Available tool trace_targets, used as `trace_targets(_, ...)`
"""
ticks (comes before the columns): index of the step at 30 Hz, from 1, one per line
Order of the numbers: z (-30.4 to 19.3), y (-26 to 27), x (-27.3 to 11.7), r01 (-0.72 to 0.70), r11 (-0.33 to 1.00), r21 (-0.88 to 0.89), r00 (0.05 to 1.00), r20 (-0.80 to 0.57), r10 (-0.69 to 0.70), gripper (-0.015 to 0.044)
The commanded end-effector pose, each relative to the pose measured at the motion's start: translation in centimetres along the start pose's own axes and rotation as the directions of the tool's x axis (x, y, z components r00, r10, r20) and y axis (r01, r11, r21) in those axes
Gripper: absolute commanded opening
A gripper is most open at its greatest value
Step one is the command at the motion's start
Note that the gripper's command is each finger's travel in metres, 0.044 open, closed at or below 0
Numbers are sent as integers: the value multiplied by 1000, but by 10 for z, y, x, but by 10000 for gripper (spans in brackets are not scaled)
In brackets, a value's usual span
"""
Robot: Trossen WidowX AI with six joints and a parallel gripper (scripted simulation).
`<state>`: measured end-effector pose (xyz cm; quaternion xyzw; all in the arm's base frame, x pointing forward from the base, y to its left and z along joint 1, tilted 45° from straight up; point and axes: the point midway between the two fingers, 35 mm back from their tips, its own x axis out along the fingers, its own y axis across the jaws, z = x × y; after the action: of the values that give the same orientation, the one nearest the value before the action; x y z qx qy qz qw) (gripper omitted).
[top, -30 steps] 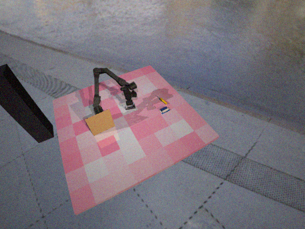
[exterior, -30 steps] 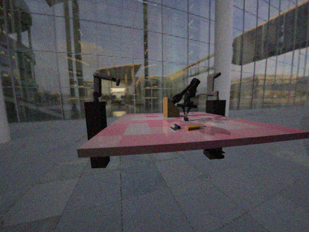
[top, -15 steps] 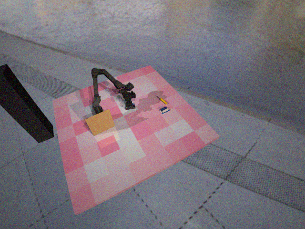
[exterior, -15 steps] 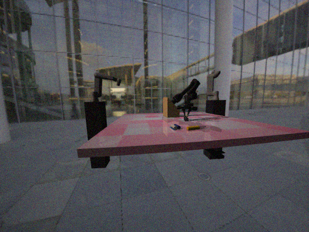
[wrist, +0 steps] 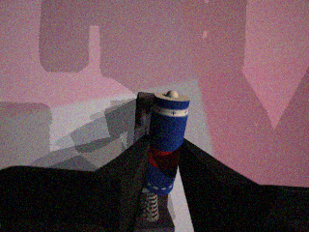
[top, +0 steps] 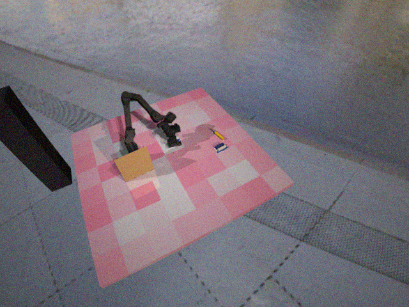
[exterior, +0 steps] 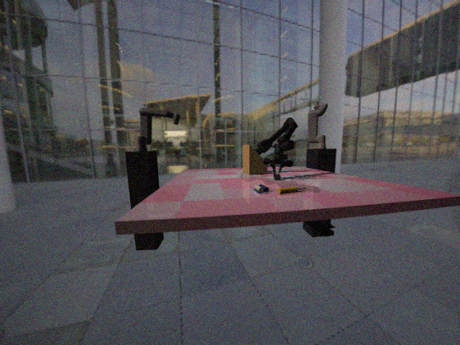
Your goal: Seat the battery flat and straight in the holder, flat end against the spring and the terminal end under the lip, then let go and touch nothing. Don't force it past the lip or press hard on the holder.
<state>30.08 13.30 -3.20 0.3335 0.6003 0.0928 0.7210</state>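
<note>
The battery (wrist: 168,130) is blue with a red band. Its terminal end with the silver nub points to the top of the wrist view, its flat end to the bottom. My gripper (wrist: 163,142) (top: 174,144) (exterior: 277,171) is shut on it around the middle. The dark holder (wrist: 143,113) (exterior: 277,177) lies under and beside the battery on the table; a dark wall of it shows left of the terminal end. Its coiled spring (wrist: 152,208) shows just below the flat end. The fingers hide much of the holder, and how deep the battery sits cannot be told.
A yellow-handled screwdriver (top: 218,134) (exterior: 287,190) and a small blue-and-white object (top: 219,145) (exterior: 261,188) lie on the pink checkered table (top: 204,211) (exterior: 211,223), away from the gripper. An orange-tan block (top: 135,164) (exterior: 252,162) stands near the arm's base. Two other arms stand on black pedestals beyond the table.
</note>
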Motion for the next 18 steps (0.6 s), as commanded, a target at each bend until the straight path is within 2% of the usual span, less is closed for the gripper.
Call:
trace_targets(1, -1, 1, 0, 1, 1000, 3, 999, 32, -1, 70)
trace_targets(18, -9, 4, 2, 10, 1000, 27, 988, 155, -14, 70)
